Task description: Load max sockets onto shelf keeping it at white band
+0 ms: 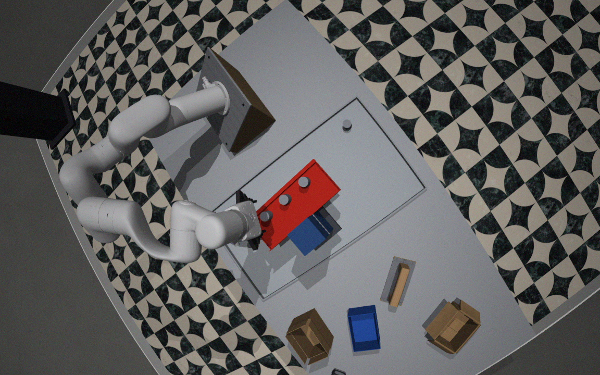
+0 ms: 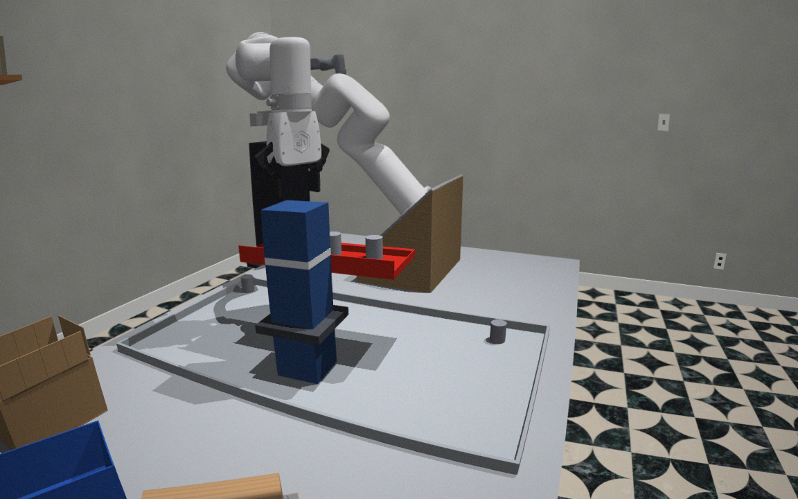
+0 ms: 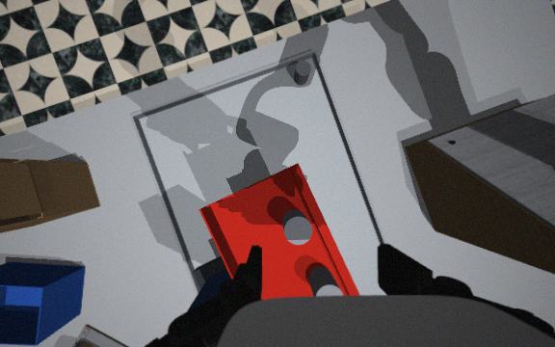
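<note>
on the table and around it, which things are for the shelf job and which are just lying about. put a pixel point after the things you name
For the job:
- red shelf (image 1: 313, 198) (image 2: 361, 267) (image 3: 270, 260)
- blue post (image 1: 309, 235) (image 2: 296, 297)
- white band (image 2: 288, 263)
- five gray sockets
- hand (image 3: 319, 264)

Just lying about:
- two cardboard boxes
- blue bin (image 1: 364, 328) (image 2: 42, 465) (image 3: 24, 304)
- wooden block (image 1: 399, 285) (image 2: 215, 486)

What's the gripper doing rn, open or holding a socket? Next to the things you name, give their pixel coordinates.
Gripper (image 1: 250, 223) (image 3: 319, 264): open, nothing between the fingers, raised above the red shelf (image 1: 313, 184) (image 2: 361, 267) (image 3: 258, 212).
</note>
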Robot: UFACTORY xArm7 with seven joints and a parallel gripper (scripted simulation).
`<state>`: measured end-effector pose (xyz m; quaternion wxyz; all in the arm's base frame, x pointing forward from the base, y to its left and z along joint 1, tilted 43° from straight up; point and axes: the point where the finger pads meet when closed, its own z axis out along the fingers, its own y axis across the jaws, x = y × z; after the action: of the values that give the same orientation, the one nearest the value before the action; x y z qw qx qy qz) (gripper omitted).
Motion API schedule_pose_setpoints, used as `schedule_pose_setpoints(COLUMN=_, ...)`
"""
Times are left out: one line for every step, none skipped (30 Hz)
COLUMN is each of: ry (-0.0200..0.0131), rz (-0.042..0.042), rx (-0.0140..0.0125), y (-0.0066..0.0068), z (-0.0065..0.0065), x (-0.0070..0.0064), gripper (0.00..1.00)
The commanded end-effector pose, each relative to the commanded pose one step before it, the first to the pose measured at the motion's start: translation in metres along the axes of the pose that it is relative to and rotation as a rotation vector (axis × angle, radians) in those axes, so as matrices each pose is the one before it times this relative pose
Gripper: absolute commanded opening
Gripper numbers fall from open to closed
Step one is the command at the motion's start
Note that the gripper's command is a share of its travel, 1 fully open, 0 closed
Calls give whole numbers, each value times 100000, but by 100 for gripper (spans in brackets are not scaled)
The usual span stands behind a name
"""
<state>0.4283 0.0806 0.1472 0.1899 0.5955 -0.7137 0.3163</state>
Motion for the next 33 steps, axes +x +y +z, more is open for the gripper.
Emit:
schedule_pose_setpoints(ry=-399, rz=13587, rx=629, y=716, z=-470, x=-319, gripper=100)
schedule_pose_setpoints(ry=0, rz=0, rx=0, y=0, z=0, x=0, gripper=100)
schedule_pose_setpoints(ry=-57, rz=4307, rx=-1, y=257, z=-77, x=-36, gripper=100)
schedule_pose_setpoints(ry=-58, rz=4657, rx=-4, y=279, z=-81, x=-25, gripper=100)
schedule_pose_setpoints(ry=-59, rz=4998, rx=-8, y=300, z=-85, x=-10, gripper=100)
schedule_pose_setpoints(ry=-59, rz=5330, rx=-11, y=320, z=-88, x=8, gripper=100)
schedule_pose_setpoints(ry=0, rz=0, rx=0, y=0, z=0, x=0, gripper=100)
schedule_pose_setpoints(ry=-57, rz=5648, rx=-15, y=337, z=-90, x=29, gripper=100)
schedule_pose_setpoints(ry=0, rz=0, rx=0, y=0, z=0, x=0, gripper=100)
schedule_pose_setpoints(ry=-55, rz=5952, rx=-18, y=351, z=-91, x=54, gripper=100)
schedule_pose_setpoints(ry=0, rz=0, rx=0, y=0, z=0, x=0, gripper=100)
schedule_pose_setpoints(ry=-52, rz=6239, rx=-21, y=363, z=-92, x=82, gripper=100)
schedule_pose_setpoints(ry=-47, rz=6508, rx=-24, y=370, z=-91, x=112, gripper=100)
schedule_pose_setpoints(ry=0, rz=0, rx=0, y=0, z=0, x=0, gripper=100)
schedule_pose_setpoints(ry=-42, rz=6757, rx=-26, y=373, z=-90, x=145, gripper=100)
schedule_pose_setpoints(ry=0, rz=0, rx=0, y=0, z=0, x=0, gripper=100)
schedule_pose_setpoints(ry=-36, rz=6985, rx=-26, y=372, z=-88, x=179, gripper=100)
schedule_pose_setpoints(ry=0, rz=0, rx=0, y=0, z=0, x=0, gripper=100)
schedule_pose_setpoints(ry=0, rz=0, rx=0, y=0, z=0, x=0, gripper=100)
schedule_pose_setpoints(ry=-30, rz=7191, rx=-26, y=366, z=-86, x=214, gripper=100)
schedule_pose_setpoints(ry=-24, rz=7372, rx=-25, y=354, z=-83, x=249, gripper=100)
schedule_pose_setpoints(ry=0, rz=0, rx=0, y=0, z=0, x=0, gripper=100)
schedule_pose_setpoints(ry=0, rz=0, rx=0, y=0, z=0, x=0, gripper=100)
schedule_pose_setpoints(ry=-17, rz=7529, rx=-23, y=338, z=-79, x=283, gripper=100)
schedule_pose_setpoints(ry=0, rz=0, rx=0, y=0, z=0, x=0, gripper=100)
schedule_pose_setpoints(ry=-11, rz=7660, rx=-20, y=316, z=-75, x=315, gripper=100)
schedule_pose_setpoints(ry=0, rz=0, rx=0, y=0, z=0, x=0, gripper=100)
schedule_pose_setpoints(ry=-5, rz=7764, rx=-15, y=289, z=-70, x=345, gripper=100)
schedule_pose_setpoints(ry=0, rz=0, rx=0, y=0, z=0, x=0, gripper=100)
schedule_pose_setpoints(ry=0, rz=7842, rx=-10, y=259, z=-64, x=372, gripper=100)
schedule_pose_setpoints(ry=0, rz=0, rx=0, y=0, z=0, x=0, gripper=100)
schedule_pose_setpoints(ry=0, rz=0, rx=0, y=0, z=0, x=0, gripper=100)
schedule_pose_setpoints(ry=3, rz=7891, rx=-4, y=225, z=-59, x=394, gripper=100)
